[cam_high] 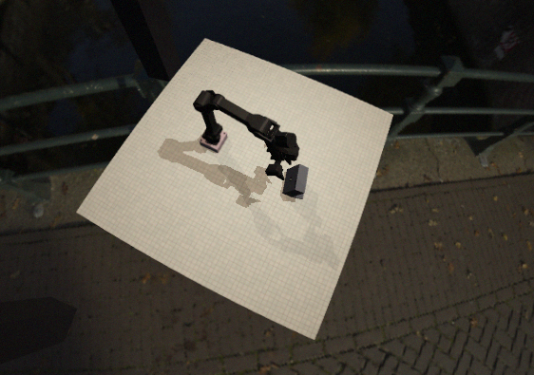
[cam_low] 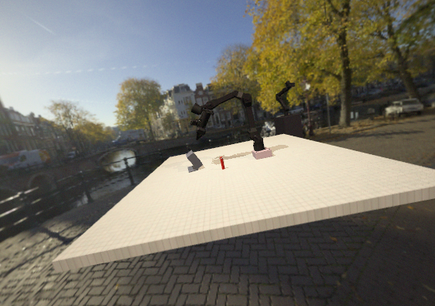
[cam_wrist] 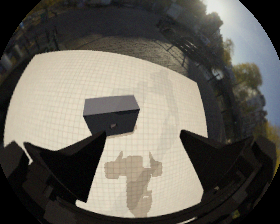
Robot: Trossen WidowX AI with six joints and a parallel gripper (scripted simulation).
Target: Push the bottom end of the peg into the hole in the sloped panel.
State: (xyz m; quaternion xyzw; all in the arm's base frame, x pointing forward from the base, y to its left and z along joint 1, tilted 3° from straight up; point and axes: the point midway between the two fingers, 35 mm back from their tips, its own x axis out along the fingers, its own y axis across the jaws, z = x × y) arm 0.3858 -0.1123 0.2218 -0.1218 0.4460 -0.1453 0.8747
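Peg (cam_low: 222, 163): small, red, slender; stands upright on the white gridded table (cam_low: 271, 196), untouched. Panel (cam_low: 193, 160): dark grey sloped block, tilted face with one small hole (cam_wrist: 114, 124); rests near the peg, apart.

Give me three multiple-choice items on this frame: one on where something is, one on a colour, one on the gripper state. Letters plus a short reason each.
1. Where is the peg?
A. standing on the table between the sloped panel and the arm's base
B. seated in the panel's hole
C. between the gripper's fingers

2. What colour is the peg?
A. blue
B. red
C. green

3. What state is the gripper in?
A. shut on the peg
B. shut on nothing
C. open and holding nothing

Answers:
1. A: the exterior view shows it upright on the table, apart from the sloped panel and the pink base.
2. B: it reads as a red stick in the exterior view.
3. C: the wrist view shows both fingers spread wide with only table and panel between them.
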